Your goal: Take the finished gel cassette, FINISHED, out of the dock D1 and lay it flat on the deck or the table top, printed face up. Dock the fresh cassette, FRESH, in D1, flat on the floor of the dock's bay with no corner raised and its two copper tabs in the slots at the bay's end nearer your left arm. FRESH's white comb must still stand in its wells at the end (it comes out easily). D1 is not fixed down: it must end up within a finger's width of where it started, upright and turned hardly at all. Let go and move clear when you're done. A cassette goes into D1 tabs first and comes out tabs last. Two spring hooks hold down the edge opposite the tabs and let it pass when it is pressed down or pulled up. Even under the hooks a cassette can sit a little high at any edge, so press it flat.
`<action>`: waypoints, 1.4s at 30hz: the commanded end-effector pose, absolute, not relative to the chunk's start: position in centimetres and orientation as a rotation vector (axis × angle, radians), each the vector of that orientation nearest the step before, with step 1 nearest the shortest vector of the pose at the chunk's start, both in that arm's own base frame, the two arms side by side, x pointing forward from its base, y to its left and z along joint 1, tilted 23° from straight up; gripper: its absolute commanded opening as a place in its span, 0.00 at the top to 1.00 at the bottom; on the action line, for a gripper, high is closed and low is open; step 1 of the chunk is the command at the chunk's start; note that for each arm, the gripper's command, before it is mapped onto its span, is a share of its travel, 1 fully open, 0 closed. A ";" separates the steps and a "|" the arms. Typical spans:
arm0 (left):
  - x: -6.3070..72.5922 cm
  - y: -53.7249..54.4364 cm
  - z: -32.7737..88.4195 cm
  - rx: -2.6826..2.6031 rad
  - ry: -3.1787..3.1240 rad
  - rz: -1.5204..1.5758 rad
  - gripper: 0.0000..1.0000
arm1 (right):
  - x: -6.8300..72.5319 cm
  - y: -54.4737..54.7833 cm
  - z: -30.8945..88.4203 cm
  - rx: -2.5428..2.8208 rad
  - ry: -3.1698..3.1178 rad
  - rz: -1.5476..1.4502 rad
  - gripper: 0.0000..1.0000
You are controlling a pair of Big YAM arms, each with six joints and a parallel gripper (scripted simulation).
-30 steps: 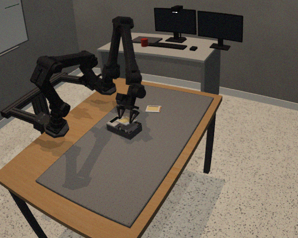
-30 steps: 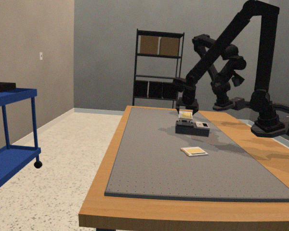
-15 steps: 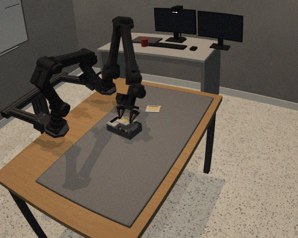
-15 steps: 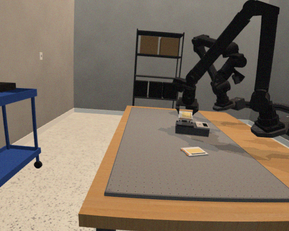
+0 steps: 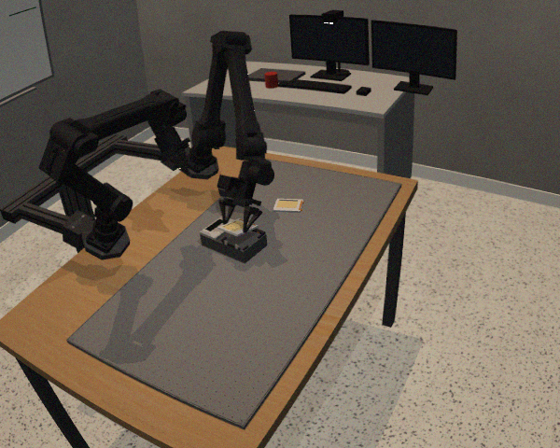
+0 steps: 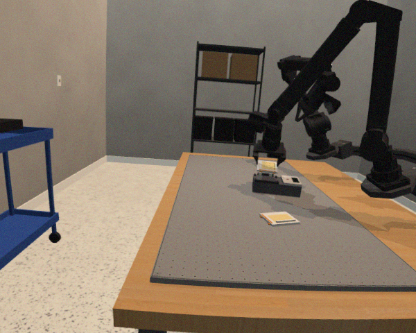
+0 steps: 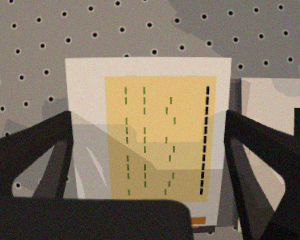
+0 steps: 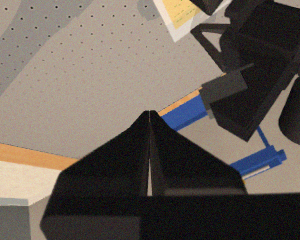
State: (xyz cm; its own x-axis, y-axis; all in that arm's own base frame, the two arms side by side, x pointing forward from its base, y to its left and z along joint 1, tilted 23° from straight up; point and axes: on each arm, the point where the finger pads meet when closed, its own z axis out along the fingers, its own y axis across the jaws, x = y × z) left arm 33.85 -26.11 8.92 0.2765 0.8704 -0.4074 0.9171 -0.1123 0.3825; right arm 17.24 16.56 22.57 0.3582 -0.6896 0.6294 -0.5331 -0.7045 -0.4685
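My left gripper [image 5: 235, 226] [image 6: 268, 161] [image 7: 148, 120] is shut on FINISHED [image 5: 233, 226] [image 6: 267, 166] [image 7: 160, 115] [image 8: 176, 14], gripping it by two opposite edges. Its printed yellow face is up, and it looks somewhat tilted. It is raised over D1 [image 5: 225, 247] [image 6: 275, 189], whose bay shows partly below it. One copper tab shows low in the left wrist view; the other is hidden. FRESH [image 5: 287, 204] [image 6: 279, 218] lies flat on the deck, away from D1, tabs showing at one edge. Its comb is too small to make out. My right gripper [image 8: 149, 120] is shut and empty, raised away from D1.
The perforated deck [image 5: 213, 332] [image 6: 208, 247] lies on the wooden table [image 5: 39, 318] [image 6: 201, 304]. D1 stands upright on it. The left arm crosses the upper right of the right wrist view. A desk with monitors stands behind the table, and a blue cart [image 6: 18, 137] beside it.
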 end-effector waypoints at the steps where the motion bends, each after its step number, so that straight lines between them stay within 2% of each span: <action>1: 34.0 -25.7 9.0 1.980 1.613 -0.103 1.00 | 17.8 15.4 24.1 -2.296 1.311 -1.216 1.00; 42: 34.0 -25.7 9.0 1.980 1.613 -0.103 1.00 | 22.1 -2.3 27.4 -1.112 2.440 -0.642 1.00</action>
State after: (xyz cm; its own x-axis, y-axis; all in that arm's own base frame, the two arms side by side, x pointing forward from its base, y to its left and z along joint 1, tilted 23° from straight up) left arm 33.85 -26.11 8.92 0.2765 0.8704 -0.4074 0.9171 -0.1123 0.3825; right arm 20.43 -1.20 23.51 -0.5948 -0.8010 -0.0682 -0.6638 0.5373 -0.5203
